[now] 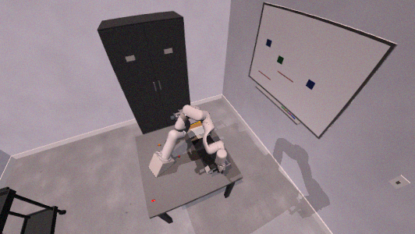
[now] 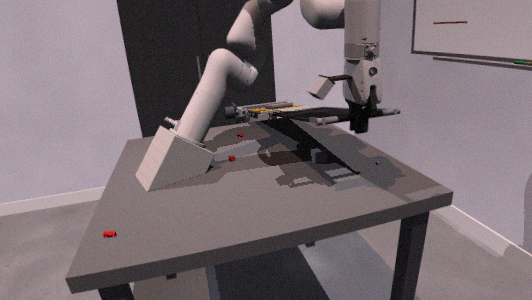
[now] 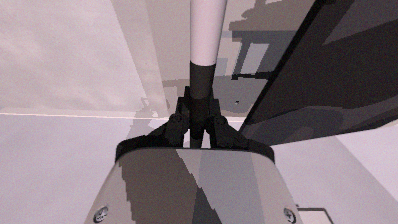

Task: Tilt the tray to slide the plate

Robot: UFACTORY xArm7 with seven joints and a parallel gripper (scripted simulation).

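My gripper (image 2: 361,119) points down and is shut on the tray's handle bar (image 2: 380,113), which runs crosswise at the tray's near end. In the wrist view the bar (image 3: 202,65) passes between my fingers, with the dark tray (image 3: 325,75) to the right. The tray (image 2: 285,111) hangs above the table, close to level, reaching back towards the arm. A yellow tinted band (image 2: 274,107) shows on its far part, also in the overhead view (image 1: 196,124). I cannot make out the steel plate clearly; the tray's rim hides most of the bed.
A low dark block (image 2: 322,157) sits on the table under the tray. The arm's base (image 2: 170,159) stands at the table's left. Small red markers (image 2: 109,233) (image 2: 231,158) lie on the table top. A black cabinet (image 1: 146,66) stands behind the table.
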